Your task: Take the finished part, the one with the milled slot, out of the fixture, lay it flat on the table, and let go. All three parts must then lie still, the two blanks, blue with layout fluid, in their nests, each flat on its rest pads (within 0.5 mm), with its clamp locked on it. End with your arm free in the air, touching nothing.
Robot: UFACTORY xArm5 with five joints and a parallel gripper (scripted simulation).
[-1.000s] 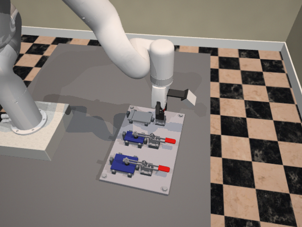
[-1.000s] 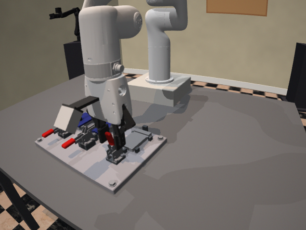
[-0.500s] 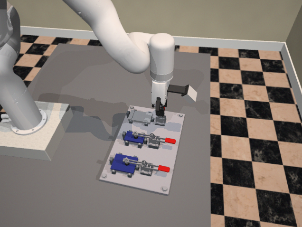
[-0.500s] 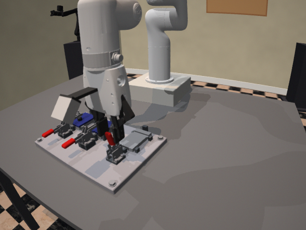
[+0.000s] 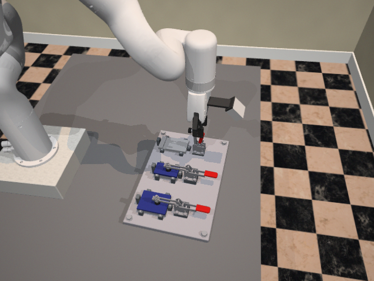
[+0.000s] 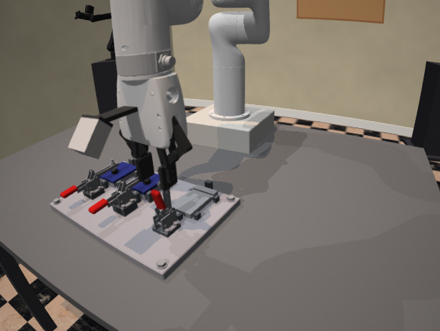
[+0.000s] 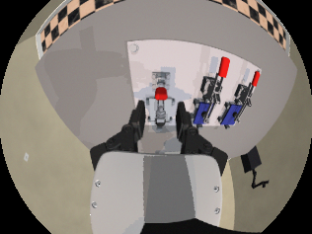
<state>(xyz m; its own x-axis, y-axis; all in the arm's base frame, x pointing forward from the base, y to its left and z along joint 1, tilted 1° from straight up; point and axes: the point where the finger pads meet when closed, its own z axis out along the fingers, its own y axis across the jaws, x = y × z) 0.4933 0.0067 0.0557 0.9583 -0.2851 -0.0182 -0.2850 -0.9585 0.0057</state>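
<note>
- My claw stands part-open, gripping nothing.
- The finished part, plain grey, slotted, lies flat in its nest, at twelve o'clock on the fixture from the top view.

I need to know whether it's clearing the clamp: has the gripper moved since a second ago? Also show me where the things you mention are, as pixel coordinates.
Yes: the gripper (image 5: pixel 197 134) (image 6: pixel 156 174) (image 7: pixel 161 109) has risen, its fingertips now higher above the fixture plate (image 5: pixel 169 224) (image 6: pixel 106 227) (image 7: pixel 143 58).
</note>
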